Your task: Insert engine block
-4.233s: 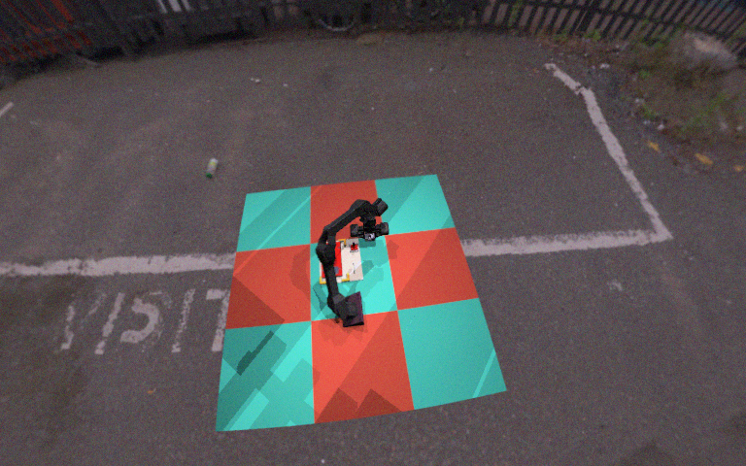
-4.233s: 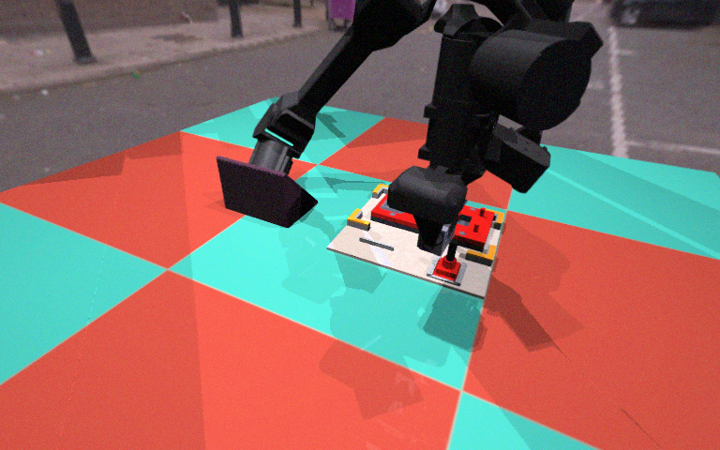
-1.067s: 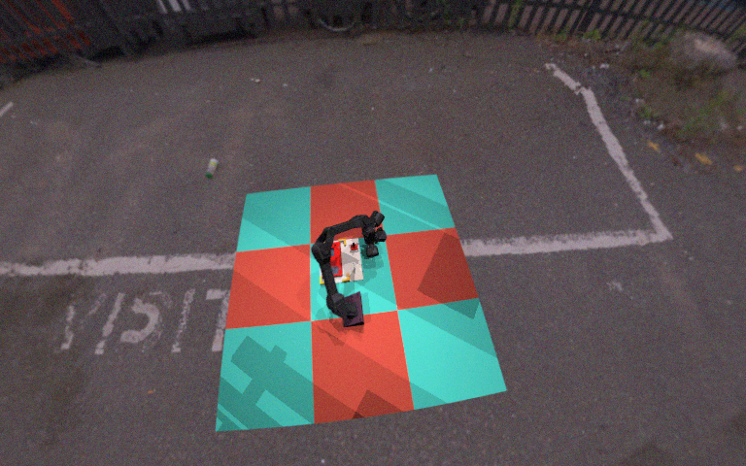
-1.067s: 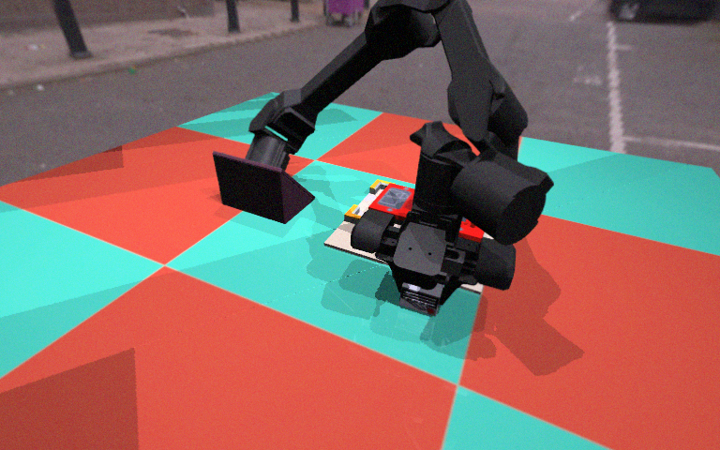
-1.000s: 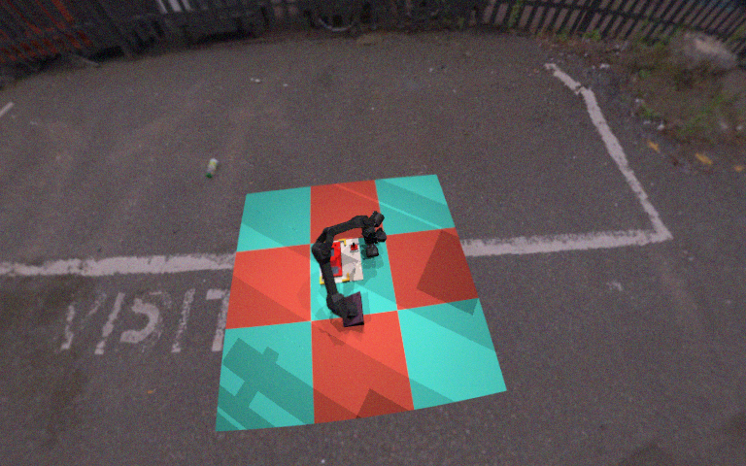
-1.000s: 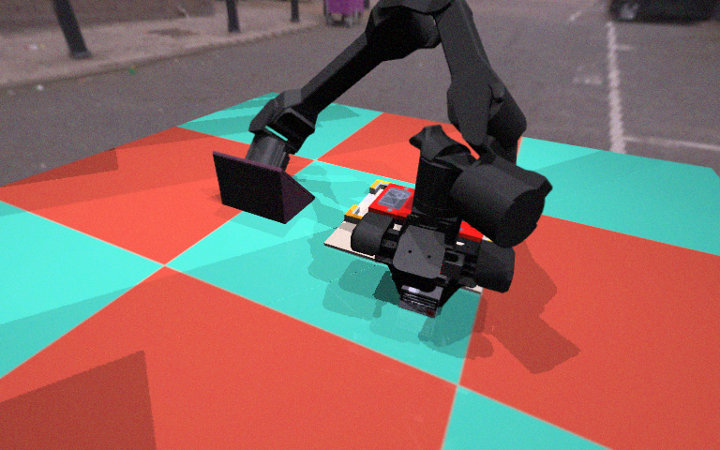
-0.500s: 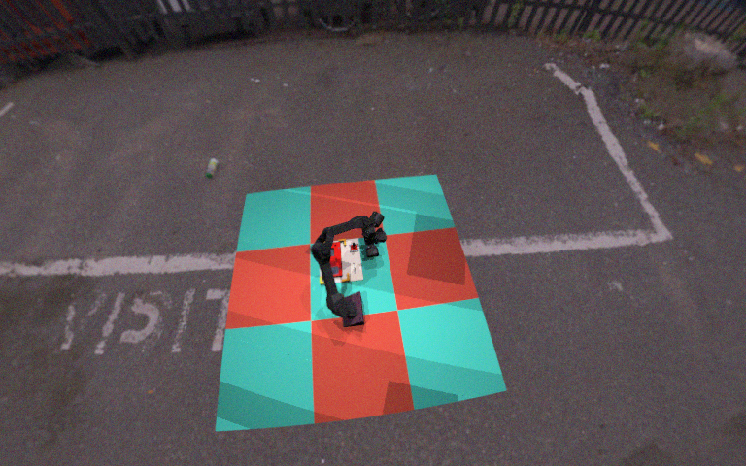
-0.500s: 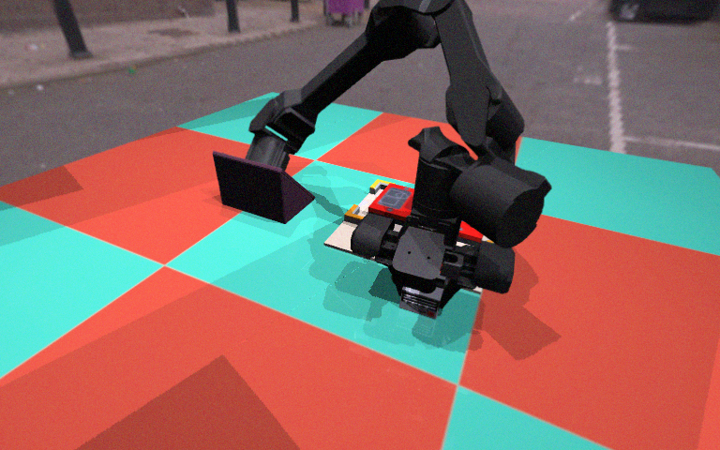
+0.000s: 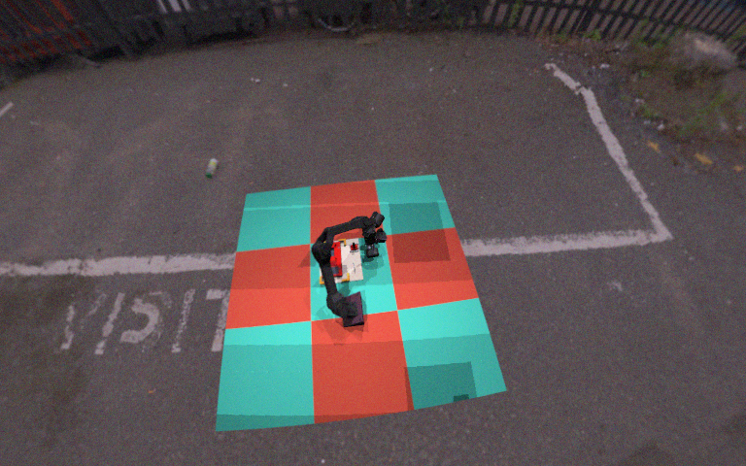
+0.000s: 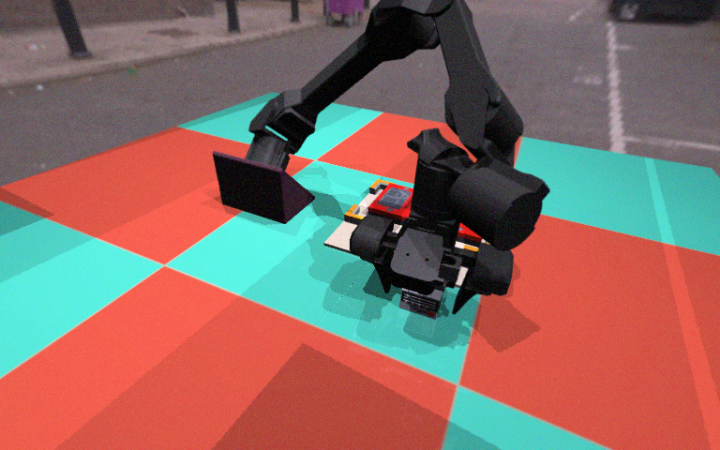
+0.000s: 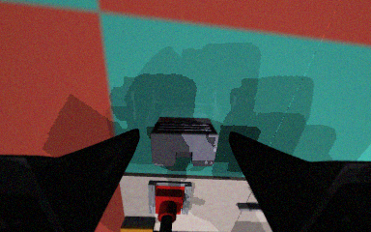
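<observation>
The grey engine block [image 10: 421, 302] [image 11: 184, 144], with a ridged dark top, is between my open fingers, beside the white board's edge. The wrist view shows a gap at each side of it. A notch in its lower edge faces the board. Whether it touches the mat is unclear. My gripper [image 9: 372, 254] [image 10: 421, 303] [image 11: 185, 134] is open. The red car body [image 9: 338, 267] [image 10: 389, 210] lies on the white board [image 9: 355, 273] [image 10: 338, 237] [image 11: 214, 188], partly hidden by my arm. I cannot make out its opening or rib.
A small red piece [image 9: 354, 247] [image 11: 169, 197] with a black stick stands on the board near the block. Yellow corner pieces [image 10: 355, 212] are around the car body. My arm's dark wedge-shaped base [image 9: 357, 307] [image 10: 249, 187] is beyond the board's other end.
</observation>
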Motion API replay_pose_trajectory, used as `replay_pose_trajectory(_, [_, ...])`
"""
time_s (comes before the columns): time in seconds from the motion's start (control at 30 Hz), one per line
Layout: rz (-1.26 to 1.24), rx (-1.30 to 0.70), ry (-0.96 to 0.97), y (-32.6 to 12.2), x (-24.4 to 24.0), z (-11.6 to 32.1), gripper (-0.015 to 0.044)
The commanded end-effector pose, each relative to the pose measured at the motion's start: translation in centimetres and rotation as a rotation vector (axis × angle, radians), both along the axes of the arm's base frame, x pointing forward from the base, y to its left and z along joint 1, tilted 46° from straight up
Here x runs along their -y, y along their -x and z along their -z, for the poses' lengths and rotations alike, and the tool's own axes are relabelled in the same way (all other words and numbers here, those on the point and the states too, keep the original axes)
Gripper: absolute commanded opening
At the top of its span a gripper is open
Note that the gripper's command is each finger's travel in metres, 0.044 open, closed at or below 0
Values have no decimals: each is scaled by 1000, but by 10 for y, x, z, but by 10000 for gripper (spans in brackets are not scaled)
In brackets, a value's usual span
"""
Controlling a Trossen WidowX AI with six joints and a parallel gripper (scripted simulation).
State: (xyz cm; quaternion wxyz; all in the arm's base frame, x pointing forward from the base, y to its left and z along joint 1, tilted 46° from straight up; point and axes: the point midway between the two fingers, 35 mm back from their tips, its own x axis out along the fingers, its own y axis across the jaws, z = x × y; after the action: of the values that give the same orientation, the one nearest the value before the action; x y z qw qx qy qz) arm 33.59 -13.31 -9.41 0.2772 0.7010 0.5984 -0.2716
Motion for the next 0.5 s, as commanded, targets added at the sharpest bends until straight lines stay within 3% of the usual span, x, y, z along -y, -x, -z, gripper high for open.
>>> replay_pose_trajectory(0.0, [-3,-1,-2,0,2,-2,440])
replay_pose_trajectory(0.47, [3,-2,-4,5,30,-29,440])
